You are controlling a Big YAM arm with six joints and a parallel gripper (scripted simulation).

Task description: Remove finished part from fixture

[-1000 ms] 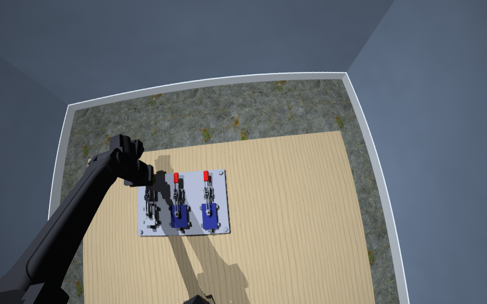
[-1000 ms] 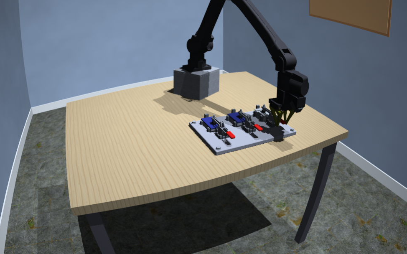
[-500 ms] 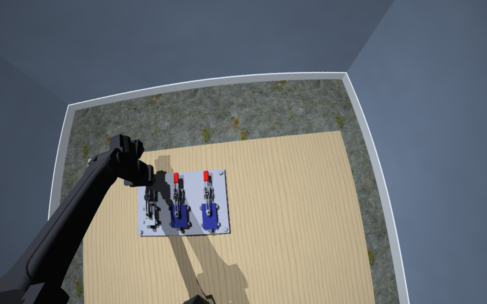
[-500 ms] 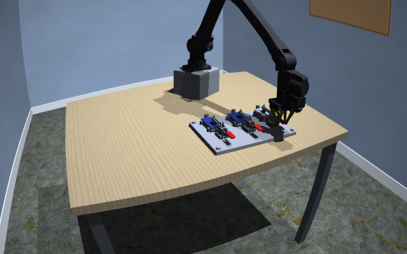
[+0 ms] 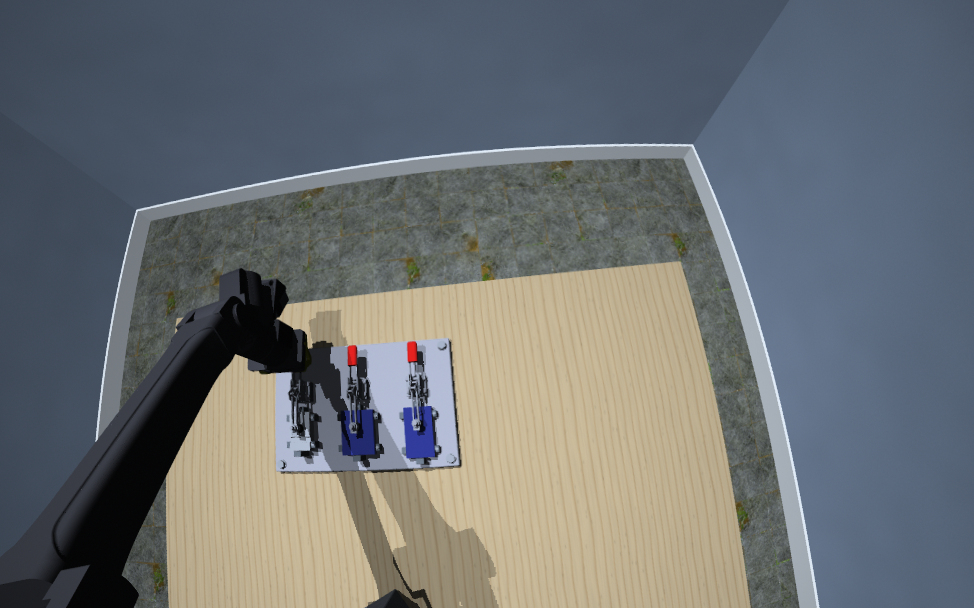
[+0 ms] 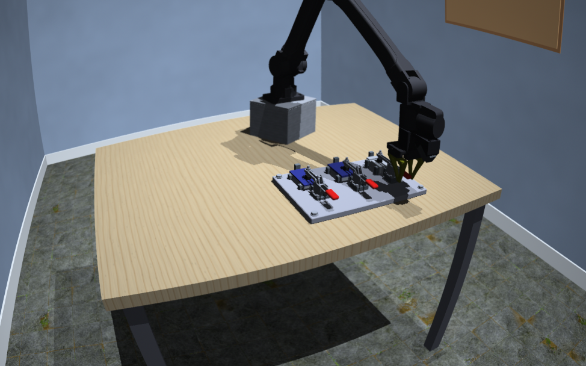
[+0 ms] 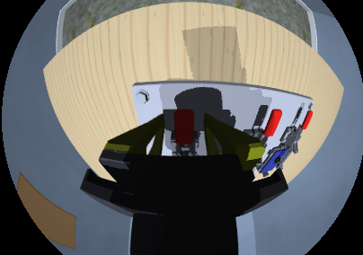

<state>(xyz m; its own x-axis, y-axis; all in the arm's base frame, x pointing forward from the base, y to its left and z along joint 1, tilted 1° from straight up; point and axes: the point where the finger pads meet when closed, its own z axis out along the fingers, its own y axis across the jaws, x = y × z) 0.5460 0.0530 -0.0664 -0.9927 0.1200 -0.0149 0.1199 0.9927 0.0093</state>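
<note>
The claw [image 7: 186, 136] points down over the red handle [image 7: 184, 125] of a toggle clamp at one end of the fixture plate [image 6: 327, 212]; its yellow-green fingers straddle that handle, half closed, and whether they press it cannot be told. No writing is legible anywhere. The black arm [image 6: 379, 43] reaches out from a grey pedestal [image 6: 302, 120], its wrist bent vertical. The pale finished part [image 5: 299, 444] sits in this clamp's station. Two blue blanks [image 5: 358, 434] [image 5: 420, 438] lie clamped alongside on the worktop [image 6: 172, 204].
</note>
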